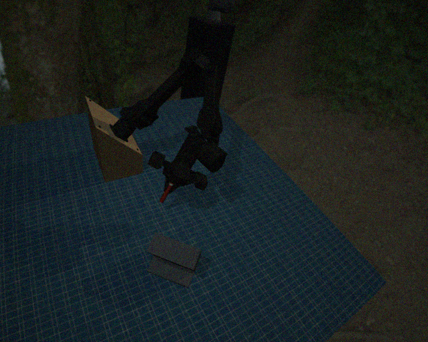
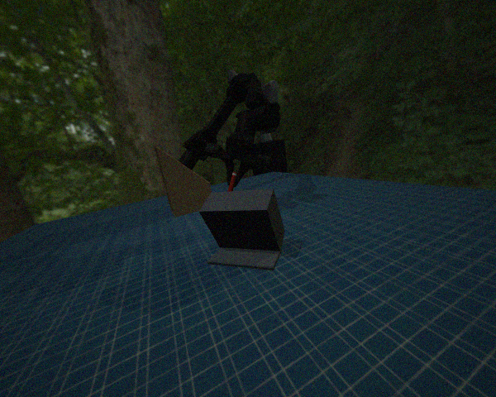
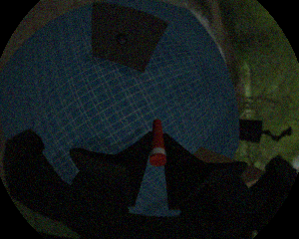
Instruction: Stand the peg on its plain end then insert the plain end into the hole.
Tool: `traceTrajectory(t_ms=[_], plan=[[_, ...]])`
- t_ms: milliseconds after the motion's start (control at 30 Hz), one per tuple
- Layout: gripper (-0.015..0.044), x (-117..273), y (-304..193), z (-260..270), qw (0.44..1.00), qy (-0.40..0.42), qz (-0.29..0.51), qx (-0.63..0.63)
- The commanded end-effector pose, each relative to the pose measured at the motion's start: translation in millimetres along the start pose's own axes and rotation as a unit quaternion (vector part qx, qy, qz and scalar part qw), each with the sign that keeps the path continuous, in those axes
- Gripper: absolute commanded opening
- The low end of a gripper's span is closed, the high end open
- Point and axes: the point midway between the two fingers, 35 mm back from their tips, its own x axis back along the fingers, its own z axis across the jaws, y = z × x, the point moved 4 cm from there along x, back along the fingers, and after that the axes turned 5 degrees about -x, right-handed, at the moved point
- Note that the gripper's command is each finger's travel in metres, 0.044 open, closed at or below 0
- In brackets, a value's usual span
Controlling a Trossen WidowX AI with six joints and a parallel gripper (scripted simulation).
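The red peg has its white band at the end nearest the wrist camera. My gripper is shut on the peg near that banded end. The peg is tilted, its plain end pointing down and away from the gripper towards the grey panel. The plain end's tip is hidden behind the panel in the exterior view, and I cannot tell its exact height above the table. The grey sloped panel stands farther out. Its hole shows as a small dark circle in the wrist view only.
A tan wedge-shaped block stands beside the gripper, left of it in the top and exterior views. A dark arm-like part reaches to its sloped face. The blue checked table lies under everything. The picture is dim and grainy.
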Motion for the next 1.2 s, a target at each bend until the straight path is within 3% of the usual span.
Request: traceTrajectory(t_ms=[0,1167], plan=[[0.0,0,2,4,1.0,-0.008,-0.023,-0.002],[0.0,0,8,36,0.982,-0.026,-0.188,-0.018]])
